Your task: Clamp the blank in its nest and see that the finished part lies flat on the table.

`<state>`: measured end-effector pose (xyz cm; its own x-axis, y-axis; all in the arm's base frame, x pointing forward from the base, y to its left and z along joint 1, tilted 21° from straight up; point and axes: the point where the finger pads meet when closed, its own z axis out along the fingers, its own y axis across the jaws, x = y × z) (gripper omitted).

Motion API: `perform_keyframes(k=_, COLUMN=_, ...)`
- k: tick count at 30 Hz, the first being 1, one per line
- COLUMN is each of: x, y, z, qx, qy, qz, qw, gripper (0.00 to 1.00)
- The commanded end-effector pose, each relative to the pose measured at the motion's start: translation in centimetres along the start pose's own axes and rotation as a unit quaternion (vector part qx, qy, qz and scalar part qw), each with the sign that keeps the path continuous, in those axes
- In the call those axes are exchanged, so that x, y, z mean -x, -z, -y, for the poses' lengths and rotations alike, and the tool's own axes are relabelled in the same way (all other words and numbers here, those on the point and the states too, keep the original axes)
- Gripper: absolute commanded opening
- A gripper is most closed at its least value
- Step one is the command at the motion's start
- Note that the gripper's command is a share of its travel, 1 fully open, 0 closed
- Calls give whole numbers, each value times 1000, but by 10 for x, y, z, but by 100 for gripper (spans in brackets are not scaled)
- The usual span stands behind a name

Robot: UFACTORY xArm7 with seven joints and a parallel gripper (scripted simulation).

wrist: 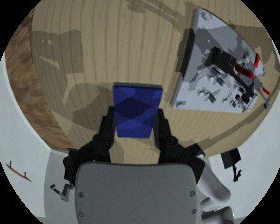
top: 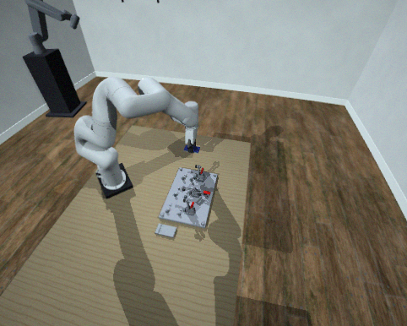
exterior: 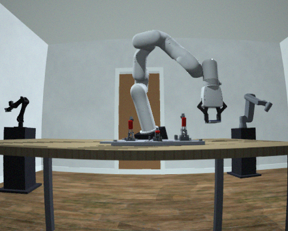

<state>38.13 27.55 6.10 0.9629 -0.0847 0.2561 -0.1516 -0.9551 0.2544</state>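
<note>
Gripper: the gripper (wrist: 135,137) is closed partway on the blue blank (wrist: 136,111), which is gripped by its two side edges between the fingers
Blank: held level in the air, above the tabletop (exterior: 65,146) and clear of it, beyond the far end of the fixture plate (top: 172,198)
Fixture plate: laid flat on the tabletop; three clamps with red handles are carried, the two outer handles (exterior: 130,124) raised upright, the middle one (exterior: 157,131) low
Finished part: a grey plate (top: 165,230) is seen flat on the tabletop, just beside the near end of the fixture plate; its slot cannot be made out
</note>
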Motion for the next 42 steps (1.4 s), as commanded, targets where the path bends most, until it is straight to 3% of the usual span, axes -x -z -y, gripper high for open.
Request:
perform_keyframes(k=1, x=-1, y=2, z=2, qx=-3, qy=0, qz=-2, qw=1000, gripper=0)
perform_keyframes(k=13, x=-1, y=2, z=-4, qx=-3, qy=0, qz=-2, qw=1000, gripper=0)
perform_keyframes(k=19, x=-1, y=2, z=-22, qx=-3, qy=0, qz=-2, qw=1000, gripper=0)
perform_keyframes(k=28, x=-1, y=0, z=-71, qx=-3, qy=0, qz=-2, qw=1000, gripper=0)
perform_keyframes(k=30, x=-1, y=0, z=-71, qx=-3, qy=0, qz=-2, qw=1000, gripper=0)
perform_keyframes(k=42, x=-2, y=-3, z=-163, qx=-3, qy=0, qz=-2, qw=1000, gripper=0)
